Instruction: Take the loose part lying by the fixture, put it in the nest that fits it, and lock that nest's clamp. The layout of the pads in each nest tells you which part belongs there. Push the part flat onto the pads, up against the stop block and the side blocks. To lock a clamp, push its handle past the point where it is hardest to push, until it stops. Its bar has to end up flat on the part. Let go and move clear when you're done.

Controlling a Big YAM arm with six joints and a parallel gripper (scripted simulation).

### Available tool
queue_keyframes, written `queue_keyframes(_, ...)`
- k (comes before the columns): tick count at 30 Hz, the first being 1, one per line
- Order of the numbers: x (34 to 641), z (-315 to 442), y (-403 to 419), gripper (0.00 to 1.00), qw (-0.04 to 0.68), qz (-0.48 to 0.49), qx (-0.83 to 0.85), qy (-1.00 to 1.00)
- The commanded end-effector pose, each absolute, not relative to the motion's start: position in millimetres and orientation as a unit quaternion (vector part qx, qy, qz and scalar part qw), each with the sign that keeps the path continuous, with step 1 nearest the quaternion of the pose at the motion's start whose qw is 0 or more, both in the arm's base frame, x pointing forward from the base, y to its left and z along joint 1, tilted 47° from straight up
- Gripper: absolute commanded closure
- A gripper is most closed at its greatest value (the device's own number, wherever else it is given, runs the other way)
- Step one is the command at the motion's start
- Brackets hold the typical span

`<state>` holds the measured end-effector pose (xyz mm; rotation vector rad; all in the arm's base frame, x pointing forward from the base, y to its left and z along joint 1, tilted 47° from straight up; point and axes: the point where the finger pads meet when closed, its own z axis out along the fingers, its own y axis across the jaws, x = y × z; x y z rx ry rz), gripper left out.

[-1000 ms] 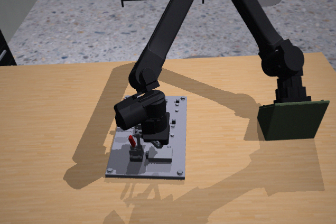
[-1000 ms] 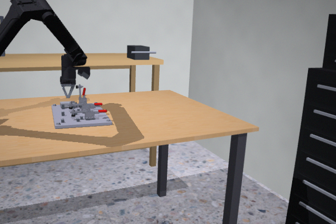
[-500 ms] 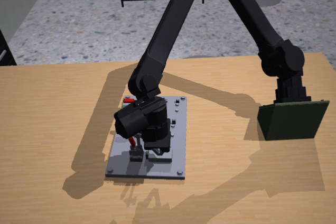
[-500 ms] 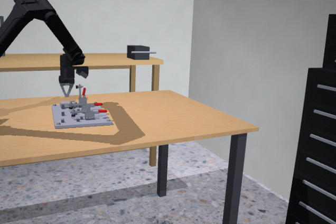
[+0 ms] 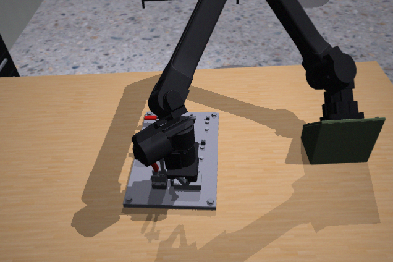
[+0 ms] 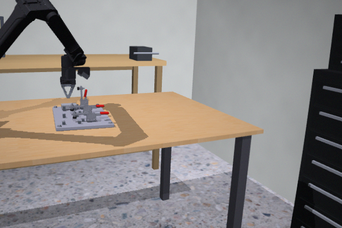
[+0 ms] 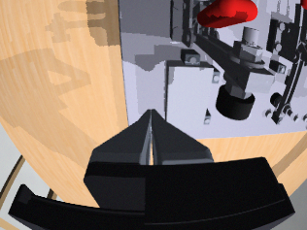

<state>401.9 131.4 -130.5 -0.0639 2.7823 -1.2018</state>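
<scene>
Table: wood-topped; a fixture plate and a green block are carried on it (image 5: pixel 254 141) (image 6: pixel 179 120) (image 7: pixel 29 125).
Arm: black, bent high over the table, its wrist lowered above the fixture (image 5: pixel 199 29) (image 6: pixel 62 30).
Green block: placed well to the right of the plate in the top view, with the dark foot of the arm seen directly behind it (image 5: pixel 344 141).
Fixture plate: grey, laid flat, with a bolt seen at each of its two near corners in the top view (image 5: pixel 209 188) (image 6: pixel 59 124) (image 7: pixel 141 96).
Part: a pale block, laid near the plate's near edge in the top view, within the nest there; whether it is fully seated cannot be told (image 5: pixel 188 185) (image 6: pixel 66 106) (image 7: pixel 187 96).
Gripper: clenched, nothing grasped; its tips are pointed down above the plate near the part, as seen from outside (image 5: pixel 184 176) (image 6: pixel 68 97) (image 7: pixel 151 112).
Open clamp: set beside the part, unlocked, its bar raised (image 5: pixel 159 180) (image 6: pixel 84 102).
Red handle: tilted slightly from upright on that clamp (image 5: pixel 154 166) (image 6: pixel 85 92) (image 7: pixel 227 13).
Other two handles: red, laid level, pointed toward the plate's right edge in the exterior view (image 6: pixel 102 109).
</scene>
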Motion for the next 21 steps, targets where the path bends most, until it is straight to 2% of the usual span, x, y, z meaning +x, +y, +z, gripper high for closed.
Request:
queue_keyframes(1, 408, -127, 136, 1.0, 0.058, -0.394, -0.017, 0.917)
queue_keyframes(21, 410, -154, 109, 1.0, 0.058, -0.394, -0.022, 0.917)
